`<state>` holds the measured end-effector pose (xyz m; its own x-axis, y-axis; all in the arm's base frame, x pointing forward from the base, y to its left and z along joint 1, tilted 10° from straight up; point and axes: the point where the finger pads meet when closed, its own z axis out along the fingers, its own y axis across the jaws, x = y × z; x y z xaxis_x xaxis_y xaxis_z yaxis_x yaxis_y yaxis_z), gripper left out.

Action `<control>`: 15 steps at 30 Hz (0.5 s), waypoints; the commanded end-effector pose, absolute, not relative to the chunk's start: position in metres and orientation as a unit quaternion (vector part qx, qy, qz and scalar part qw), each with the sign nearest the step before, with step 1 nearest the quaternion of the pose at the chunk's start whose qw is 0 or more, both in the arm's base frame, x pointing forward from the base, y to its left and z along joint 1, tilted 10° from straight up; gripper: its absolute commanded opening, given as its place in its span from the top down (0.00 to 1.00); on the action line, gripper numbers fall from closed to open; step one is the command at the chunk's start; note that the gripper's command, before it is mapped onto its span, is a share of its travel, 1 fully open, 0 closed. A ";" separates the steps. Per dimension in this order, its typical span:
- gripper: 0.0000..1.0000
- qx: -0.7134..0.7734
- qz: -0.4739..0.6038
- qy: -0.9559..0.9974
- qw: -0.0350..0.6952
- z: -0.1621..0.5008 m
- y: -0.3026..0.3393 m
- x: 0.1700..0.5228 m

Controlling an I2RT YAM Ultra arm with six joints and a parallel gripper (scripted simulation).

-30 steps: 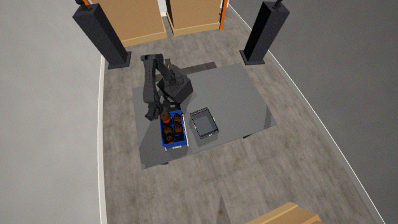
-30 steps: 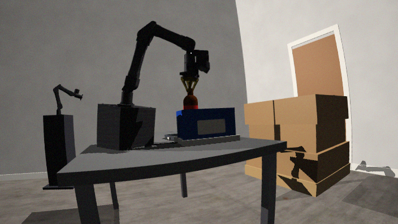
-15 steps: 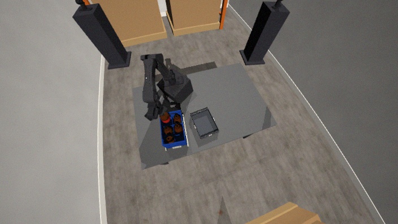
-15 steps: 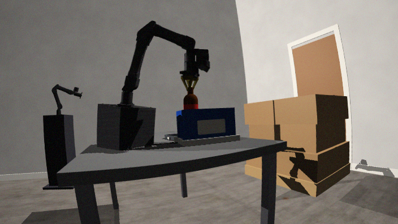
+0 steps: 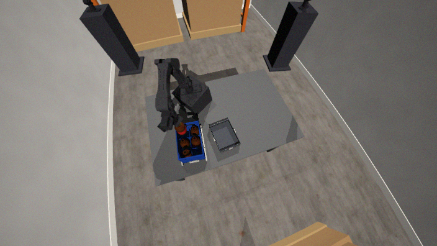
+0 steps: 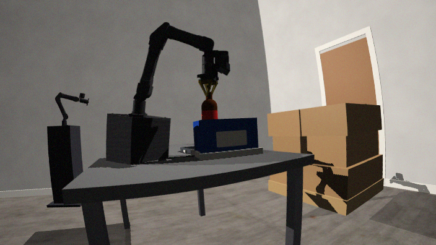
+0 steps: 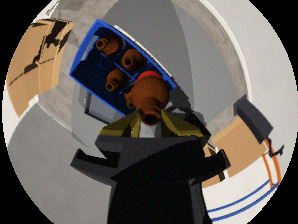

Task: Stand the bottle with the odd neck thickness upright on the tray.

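Observation:
A blue crate (image 5: pixel 190 141) stands on the table and holds several brown bottles (image 5: pixel 190 140). My gripper (image 6: pixel 209 93) is shut on the neck of one brown bottle with a red band (image 6: pixel 209 109), which stands upright with its upper part risen above the crate's rim (image 6: pixel 225 133) at the end nearest the arm's base. In the top view this bottle (image 5: pixel 180 128) is at the crate's far left corner. In the wrist view the held bottle (image 7: pixel 148 99) is right below the fingers, with the other bottles (image 7: pixel 116 63) in the crate beyond. The grey tray (image 5: pixel 224 135) stands empty to the crate's right.
The arm's dark base box (image 5: pixel 192 96) stands just behind the crate. Two black pillars (image 5: pixel 110 37) stand on the floor behind the table. Cardboard boxes (image 6: pixel 325 151) are stacked beside the table.

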<state>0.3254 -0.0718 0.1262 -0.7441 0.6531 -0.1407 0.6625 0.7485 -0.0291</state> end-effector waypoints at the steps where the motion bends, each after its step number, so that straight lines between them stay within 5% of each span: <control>1: 1.00 0.349 -0.035 0.932 0.096 0.158 -0.069 0.331; 15: 1.00 0.349 -0.035 0.931 0.096 0.171 -0.067 0.329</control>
<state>0.3242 -0.0701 0.1389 -0.7449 0.6531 -0.1363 0.6621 0.7487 -0.0316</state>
